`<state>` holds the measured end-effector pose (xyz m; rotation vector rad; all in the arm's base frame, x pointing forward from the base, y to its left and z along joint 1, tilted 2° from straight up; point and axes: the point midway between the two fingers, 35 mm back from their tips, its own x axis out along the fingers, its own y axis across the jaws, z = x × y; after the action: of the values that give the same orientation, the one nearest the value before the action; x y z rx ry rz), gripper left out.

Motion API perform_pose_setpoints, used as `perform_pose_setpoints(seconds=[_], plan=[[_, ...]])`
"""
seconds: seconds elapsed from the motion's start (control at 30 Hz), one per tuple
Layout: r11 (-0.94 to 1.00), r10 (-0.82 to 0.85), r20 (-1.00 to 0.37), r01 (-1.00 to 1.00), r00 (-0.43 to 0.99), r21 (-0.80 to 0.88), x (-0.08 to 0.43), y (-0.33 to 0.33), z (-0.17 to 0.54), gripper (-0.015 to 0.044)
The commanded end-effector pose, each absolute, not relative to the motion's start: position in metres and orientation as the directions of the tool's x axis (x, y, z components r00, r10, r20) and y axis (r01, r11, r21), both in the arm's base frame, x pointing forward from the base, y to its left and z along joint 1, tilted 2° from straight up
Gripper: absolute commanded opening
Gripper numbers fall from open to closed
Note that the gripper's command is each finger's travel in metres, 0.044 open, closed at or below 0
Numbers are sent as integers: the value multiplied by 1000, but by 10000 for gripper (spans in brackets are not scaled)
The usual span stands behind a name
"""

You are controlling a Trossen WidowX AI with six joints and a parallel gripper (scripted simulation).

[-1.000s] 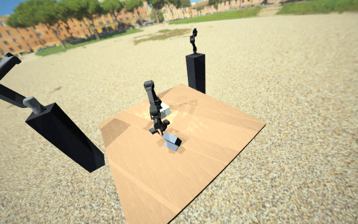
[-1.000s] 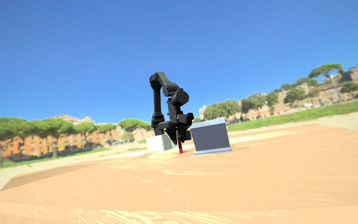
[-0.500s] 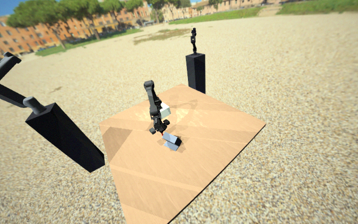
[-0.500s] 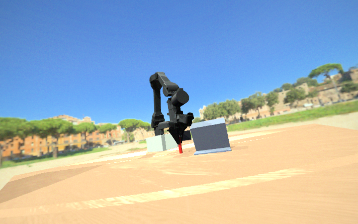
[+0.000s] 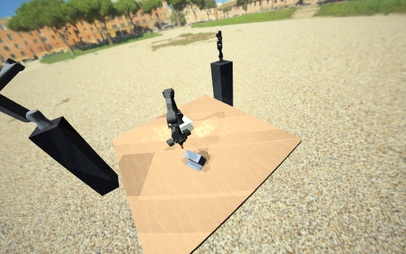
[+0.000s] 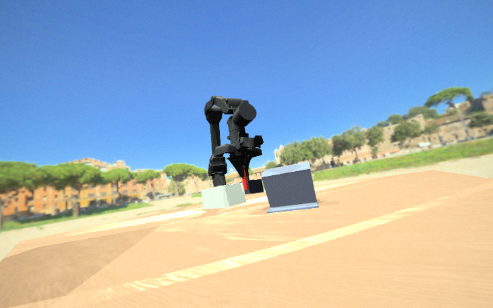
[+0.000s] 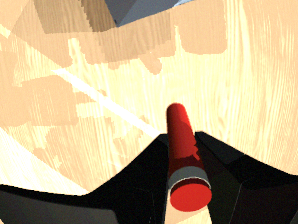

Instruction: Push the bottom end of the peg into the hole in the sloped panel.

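Gripping the red peg (image 7: pixel 181 143) near its top, the black claw (image 7: pixel 182 163) hangs it upright above the worktop (image 5: pixel 172 202) w/ bottom end free, near the sloped panel (image 5: pixel 195 158), prob. for insertion.

1 red peg (image 7: pixel 181 137), 1 sloped panel (image 5: pixel 195 160), 1 arm w/ 1 gripper (image 7: pixel 181 163), 1 table (image 5: pixel 198 202), 2 dark camera posts (image 5: pixel 221 82).
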<state>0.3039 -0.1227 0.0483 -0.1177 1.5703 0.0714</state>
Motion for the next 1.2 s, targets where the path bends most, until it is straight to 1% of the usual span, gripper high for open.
perform_pose_setpoints(seconds=[0.0, 0.17, 0.57, 1.17], plan=[[993, -25, -1000, -118, -1, -25, 304, -122, 60, 0], [989, -37, -999, -147, -9, -36, 305, -121, 59, 0], [955, -99, -994, -285, -46, -82, 309, -113, 53, 0], [864, -199, -976, -487, -87, -132, 316, -100, 46, 0]])
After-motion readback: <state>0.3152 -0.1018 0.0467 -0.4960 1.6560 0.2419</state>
